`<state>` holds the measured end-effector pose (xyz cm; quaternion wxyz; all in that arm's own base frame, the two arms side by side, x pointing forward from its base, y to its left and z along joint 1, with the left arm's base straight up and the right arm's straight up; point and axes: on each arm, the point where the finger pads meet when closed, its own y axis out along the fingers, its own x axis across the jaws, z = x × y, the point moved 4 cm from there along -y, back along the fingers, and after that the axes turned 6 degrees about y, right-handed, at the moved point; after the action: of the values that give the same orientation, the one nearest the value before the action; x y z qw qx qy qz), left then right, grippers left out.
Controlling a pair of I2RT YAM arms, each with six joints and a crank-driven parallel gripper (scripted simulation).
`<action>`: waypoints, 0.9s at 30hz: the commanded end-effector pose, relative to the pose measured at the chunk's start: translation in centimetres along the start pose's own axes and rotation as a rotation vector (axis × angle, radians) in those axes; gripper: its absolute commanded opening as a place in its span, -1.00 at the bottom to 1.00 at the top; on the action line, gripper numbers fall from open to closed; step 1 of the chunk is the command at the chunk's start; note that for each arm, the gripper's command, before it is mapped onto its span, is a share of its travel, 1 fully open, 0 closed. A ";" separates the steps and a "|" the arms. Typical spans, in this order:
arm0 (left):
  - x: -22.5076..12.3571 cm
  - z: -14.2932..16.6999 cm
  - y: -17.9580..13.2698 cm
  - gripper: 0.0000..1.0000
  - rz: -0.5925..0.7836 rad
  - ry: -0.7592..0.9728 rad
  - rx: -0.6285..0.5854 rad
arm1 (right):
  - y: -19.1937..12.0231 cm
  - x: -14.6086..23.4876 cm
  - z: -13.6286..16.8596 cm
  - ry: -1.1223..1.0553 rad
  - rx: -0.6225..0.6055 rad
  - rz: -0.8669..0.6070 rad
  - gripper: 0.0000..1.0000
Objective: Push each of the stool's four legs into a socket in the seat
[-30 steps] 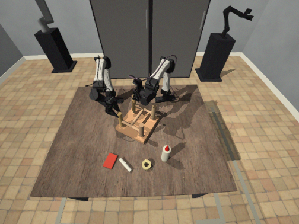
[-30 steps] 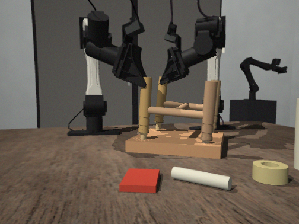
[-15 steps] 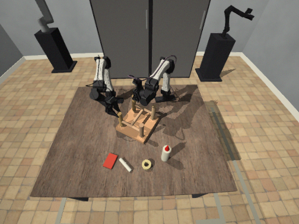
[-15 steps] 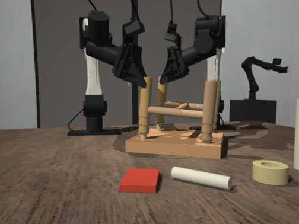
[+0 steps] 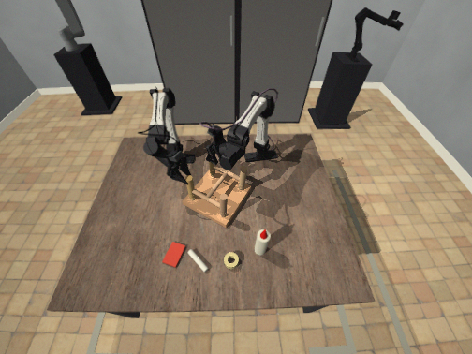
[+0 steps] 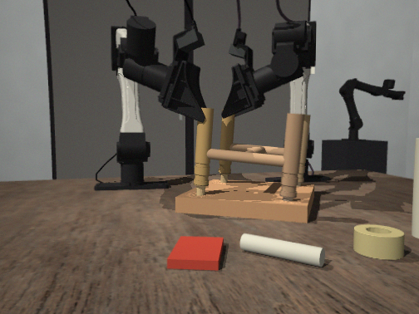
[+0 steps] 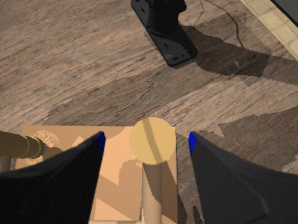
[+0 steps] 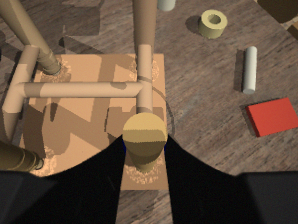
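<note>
Upside-down wooden stool (image 5: 243, 202) (image 6: 245, 210) (image 7: 115, 186) (image 8: 75, 137) sits on the brown wooden table (image 5: 140, 211) (image 6: 104, 249) (image 7: 65, 75) (image 8: 200, 145), nearer the arms' edge than the opposite one, with the left gripper (image 5: 213, 160) (image 6: 224, 115) (image 7: 147, 134) spread apart around one tan cylindrical leg (image 5: 212, 170) (image 6: 227, 132) (image 7: 152, 141) and the right gripper (image 5: 187, 179) (image 6: 204, 119) (image 8: 145, 136) clamped on the neighbouring yellowish-brown leg (image 5: 190, 189) (image 6: 204, 143) (image 8: 145, 132).

Dark shadows lie across the evenly lit table (image 5: 140, 220) (image 6: 104, 266).

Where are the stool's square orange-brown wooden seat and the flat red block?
square orange-brown wooden seat (image 5: 203, 206) (image 6: 241, 208) (image 7: 117, 175) (image 8: 80, 115): top and both wrist views, bare face; exterior view, front edge.
flat red block (image 5: 174, 254) (image 6: 195, 250) (image 8: 272, 117): top, exterior and right wrist views, upper face.
</note>
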<state>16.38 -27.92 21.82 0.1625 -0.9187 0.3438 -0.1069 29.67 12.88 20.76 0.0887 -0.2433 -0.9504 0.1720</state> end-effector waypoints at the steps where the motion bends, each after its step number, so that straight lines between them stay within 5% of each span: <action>1: 0.4 -0.2 -0.5 0.49 -0.024 0.016 -0.002 | 0.7 -0.3 -0.4 0.001 -0.006 -0.007 -0.41; 20: 0.4 -0.6 -0.7 0.49 -0.010 -0.006 -0.003 | 0.7 -0.3 -0.4 0.001 -0.006 -0.007 -0.41; 27: 1.0 -3.6 -1.9 0.49 -0.012 0.003 -0.007 | 0.7 -0.3 -0.4 0.001 -0.006 -0.007 -0.41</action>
<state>16.60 -28.10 25.24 0.1586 -0.9194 0.3400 -0.1178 29.67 12.88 20.76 0.0888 -0.2433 -0.9504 0.1720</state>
